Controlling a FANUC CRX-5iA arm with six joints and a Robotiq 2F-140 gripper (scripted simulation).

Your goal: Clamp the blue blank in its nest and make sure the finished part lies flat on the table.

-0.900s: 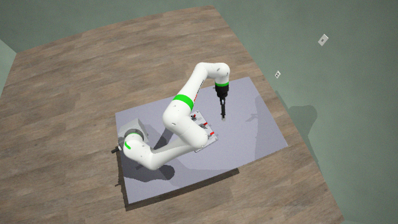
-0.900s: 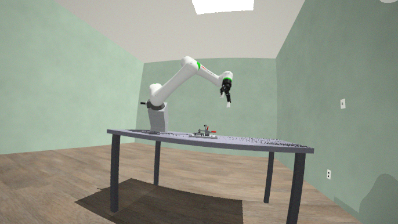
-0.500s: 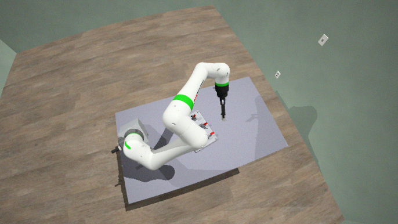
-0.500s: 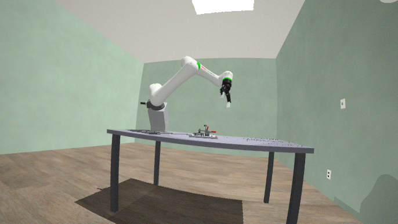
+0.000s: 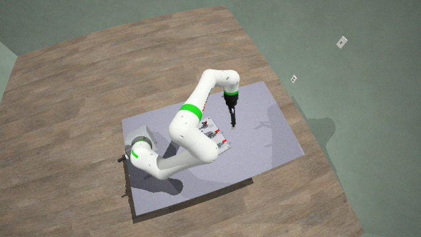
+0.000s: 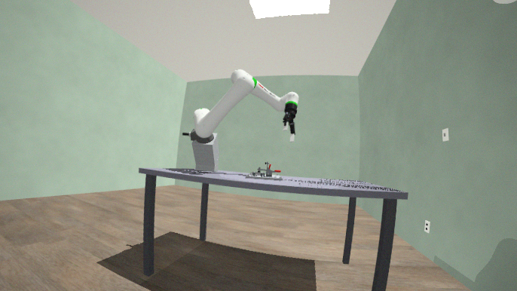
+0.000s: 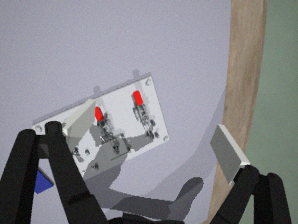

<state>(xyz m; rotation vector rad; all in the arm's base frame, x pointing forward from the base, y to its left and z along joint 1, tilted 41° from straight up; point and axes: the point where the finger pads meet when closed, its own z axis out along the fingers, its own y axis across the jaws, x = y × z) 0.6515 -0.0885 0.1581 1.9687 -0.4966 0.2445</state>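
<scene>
My gripper [image 5: 234,125] [image 6: 289,133] [image 7: 155,122] is open and empty. It hangs high above the grey table [image 5: 270,147] [image 6: 338,185], a little to the side of the fixture plate [image 5: 226,147] [image 6: 260,176] [image 7: 120,99]. The plate carries three clamps with red handles [image 5: 206,122] [image 5: 217,131] [image 5: 224,141]; two handles [image 7: 99,113] [image 7: 137,98] show in the wrist view. A corner of the blue blank [image 7: 41,181] shows between my left finger links, beside the plate. My arm hides it in the top view. I cannot make out the finished part with the slot.
The robot's base [image 5: 139,138] [image 6: 205,152] stands on the table's corner. My arm's elbow [image 5: 190,138] hangs over part of the fixture plate. The table's edge and the wooden floor [image 7: 246,63] lie close beyond the plate in the wrist view.
</scene>
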